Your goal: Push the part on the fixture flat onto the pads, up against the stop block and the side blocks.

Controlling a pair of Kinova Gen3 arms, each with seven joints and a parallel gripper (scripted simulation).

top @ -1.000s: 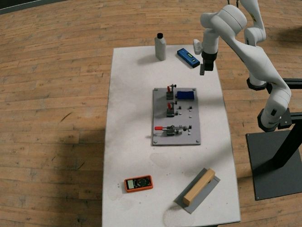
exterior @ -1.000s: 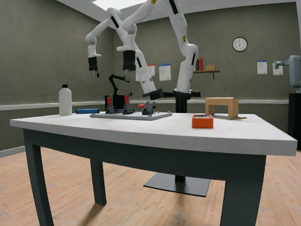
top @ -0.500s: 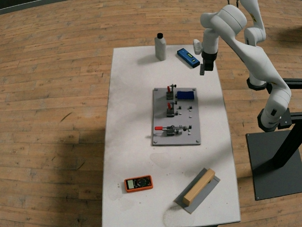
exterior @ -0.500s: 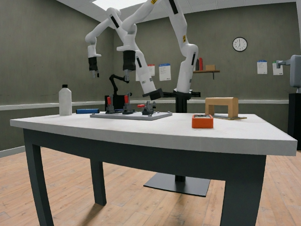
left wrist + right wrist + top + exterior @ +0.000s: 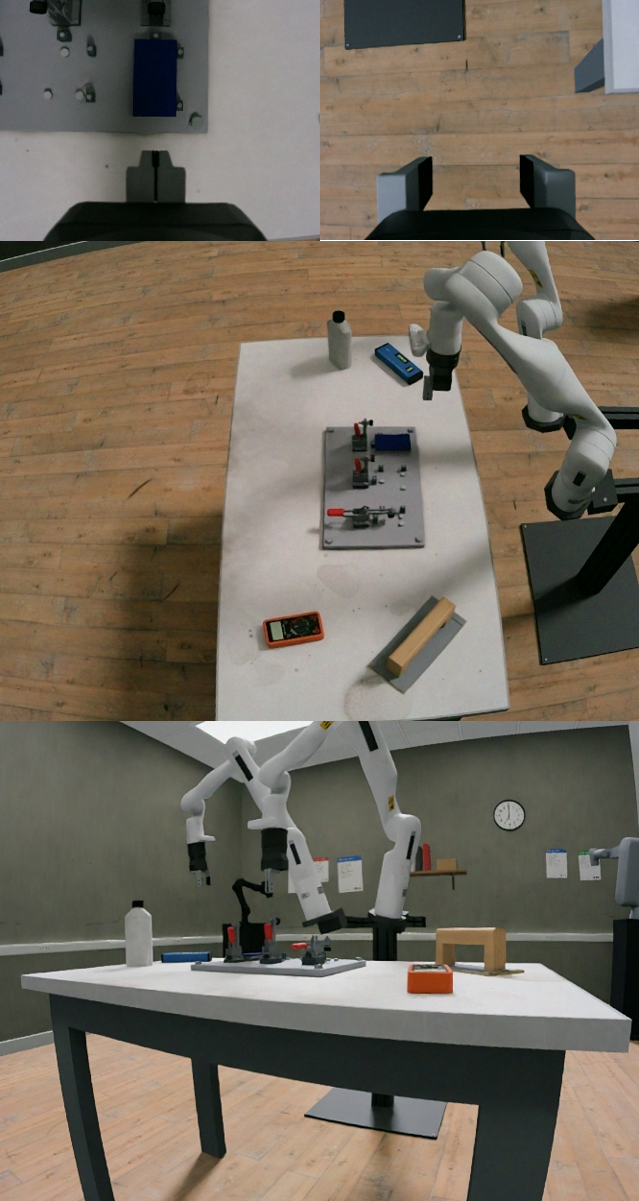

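- The table is carrying everything, its pale, matte top showing faint ring stains.
- The fixture, a smooth grey rectangular plate, is lying on it.
- The left gripper is hovering above and beyond the part's outer end, fingers pressed together on nothing, apparently ready for pushing.
- The right gripper is hanging away over the floor, its blocky fingers spread, holding nothing.
- The part, a plain dark-blue oblong block, is sitting at the end station of the fixture, its long side lying close along the side blocks.
- The clamp there is standing open, its red handle upright.
- The stop block is sitting just beside the part's inner end; whether they are touching, I cannot tell.
- The part is hiding its pads, so flatness is remaining unproven; pressing down and pushing home are probably still needing doing.

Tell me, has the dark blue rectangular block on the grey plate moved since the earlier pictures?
No; the dark blue rectangular block sits at the same corner of the grey flat plate as before.
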